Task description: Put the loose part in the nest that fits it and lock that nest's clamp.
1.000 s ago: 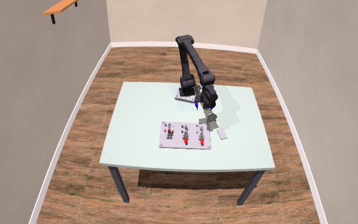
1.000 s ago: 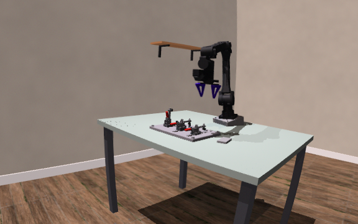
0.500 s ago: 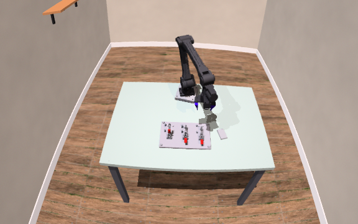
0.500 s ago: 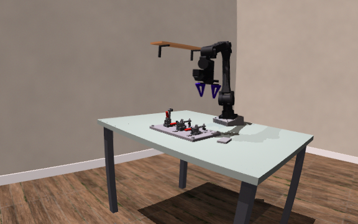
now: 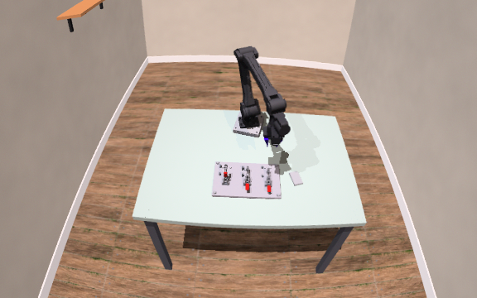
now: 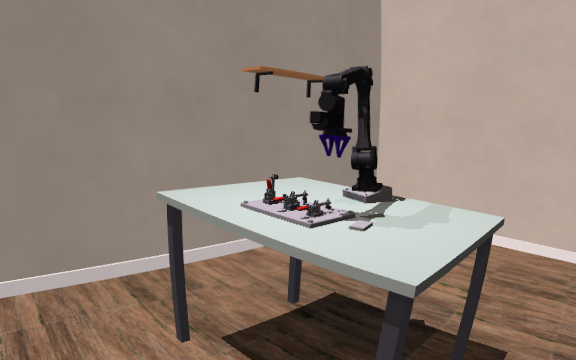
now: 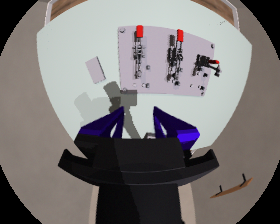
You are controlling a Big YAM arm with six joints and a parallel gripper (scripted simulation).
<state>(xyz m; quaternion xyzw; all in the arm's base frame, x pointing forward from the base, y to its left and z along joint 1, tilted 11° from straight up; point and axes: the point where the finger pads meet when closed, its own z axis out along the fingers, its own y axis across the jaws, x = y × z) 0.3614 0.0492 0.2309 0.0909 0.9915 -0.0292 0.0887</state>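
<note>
The loose part (image 5: 296, 178) (image 6: 361, 225) (image 7: 95, 70), a thin pale rectangle, lies flat on the table beside the fixture plate (image 5: 218, 188) (image 6: 328, 220) (image 7: 158, 40). Three clamps with red handles stand on the plate. In the top view the left clamp's handle (image 5: 225, 174) (image 6: 269, 184) stands up, and its bar is raised. The middle handle (image 5: 248, 187) (image 7: 180, 35) and right handle (image 5: 269, 189) (image 7: 139, 31) lie low towards the front, bars reaching over their nests. Pad layouts are too small to tell. My gripper (image 5: 272, 145) (image 6: 334, 155) (image 7: 138, 110) is partly open and empty, high above the table behind the plate.
The arm's base (image 5: 247, 130) (image 6: 368, 195) stands at the back of the table (image 5: 172, 165) (image 6: 418, 255). An orange shelf (image 5: 81, 8) (image 6: 288, 73) (image 7: 233, 189) is on the wall, away from the table. The arm's shadow falls beside the plate and part.
</note>
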